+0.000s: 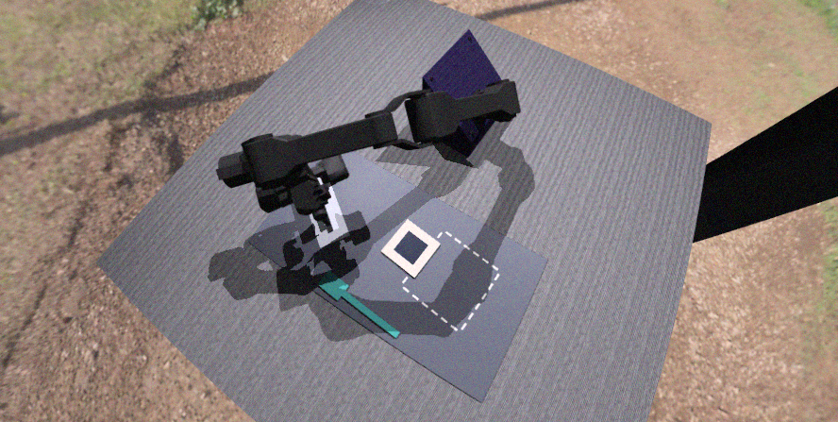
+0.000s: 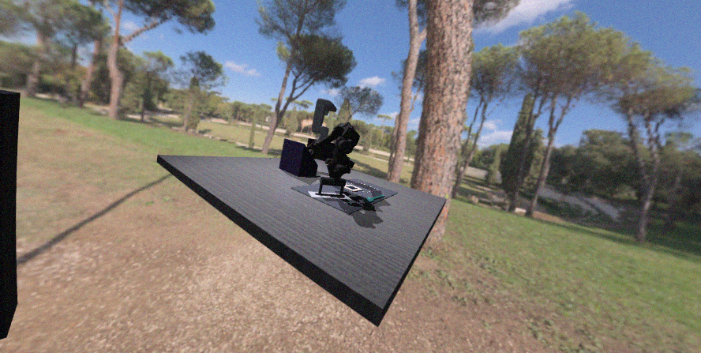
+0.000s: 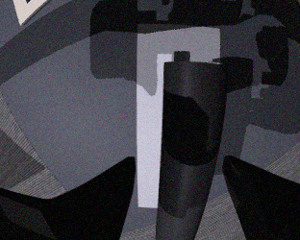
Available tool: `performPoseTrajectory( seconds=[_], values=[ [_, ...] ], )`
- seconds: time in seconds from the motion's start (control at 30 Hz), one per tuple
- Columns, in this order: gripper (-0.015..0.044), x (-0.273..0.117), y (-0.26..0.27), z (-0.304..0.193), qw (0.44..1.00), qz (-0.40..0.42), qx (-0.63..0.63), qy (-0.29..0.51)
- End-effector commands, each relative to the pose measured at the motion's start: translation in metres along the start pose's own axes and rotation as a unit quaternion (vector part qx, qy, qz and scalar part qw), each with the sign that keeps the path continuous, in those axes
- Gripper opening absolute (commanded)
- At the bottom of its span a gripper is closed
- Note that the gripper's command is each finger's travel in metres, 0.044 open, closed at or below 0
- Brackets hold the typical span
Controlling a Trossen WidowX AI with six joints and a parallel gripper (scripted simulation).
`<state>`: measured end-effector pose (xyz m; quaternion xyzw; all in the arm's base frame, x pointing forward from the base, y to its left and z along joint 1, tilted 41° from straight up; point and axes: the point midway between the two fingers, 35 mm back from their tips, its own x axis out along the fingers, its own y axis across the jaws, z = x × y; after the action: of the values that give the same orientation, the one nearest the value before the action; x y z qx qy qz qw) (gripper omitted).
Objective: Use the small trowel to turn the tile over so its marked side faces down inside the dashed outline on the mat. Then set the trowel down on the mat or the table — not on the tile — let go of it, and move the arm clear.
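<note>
Tabletop (image 1: 586,184) (image 2: 245,193) (image 3: 31,186): grey and ridged, it ran under everything else, from far left to far right.
Arm (image 1: 340,137) (image 2: 346,137): black, it reached leftward from its base end and bent downward over the mat (image 1: 515,301) (image 2: 305,189) (image 3: 77,106).
Gripper (image 1: 319,208) (image 2: 331,192) (image 3: 181,163): it hung low over the left part of the mat, its fingers spread on either side of the dark handle (image 3: 189,144), with a gap visible on both sides in the wrist view, so it pinched nothing.
Pale blade (image 1: 331,237) (image 2: 316,195) (image 3: 148,158): flat and lavender-white, it lay beneath the gripper, and the dark handle stood above it; together they looked like the small trowel. Whether the whole blade touched the mat could not be told.
Teal paddle (image 1: 369,313) (image 2: 375,198): it lay along the mat's near edge, broad end leftward, narrow end to the right, well apart from the tile.
Tile (image 1: 389,250) (image 2: 346,187) (image 3: 22,15): cream-bordered with its dark square facing up, it lay mostly outside the dashed outline, slightly over its left side.
Dashed outline (image 1: 498,272): white, on the right part of the mat, partly in the arm's shadow.
Purple box (image 1: 457,67) (image 2: 293,156): it stood behind the mat, under the arm's rear section.
</note>
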<state>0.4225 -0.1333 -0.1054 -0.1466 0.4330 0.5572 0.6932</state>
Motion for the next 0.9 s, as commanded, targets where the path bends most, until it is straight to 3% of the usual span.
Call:
performPoseTrajectory(
  seconds=[0.0, 0.33, 0.87],
  values=[
    [0.027, -0.031, 0.001, -0.002, 1.0, -0.005, -0.009, 0.001],
    [0.027, -0.04, 0.0, -0.005, 1.0, -0.009, -0.012, 0.002],
    [0.027, -0.015, -0.002, -0.005, 1.0, -0.007, 0.003, 0.001]
  ],
)
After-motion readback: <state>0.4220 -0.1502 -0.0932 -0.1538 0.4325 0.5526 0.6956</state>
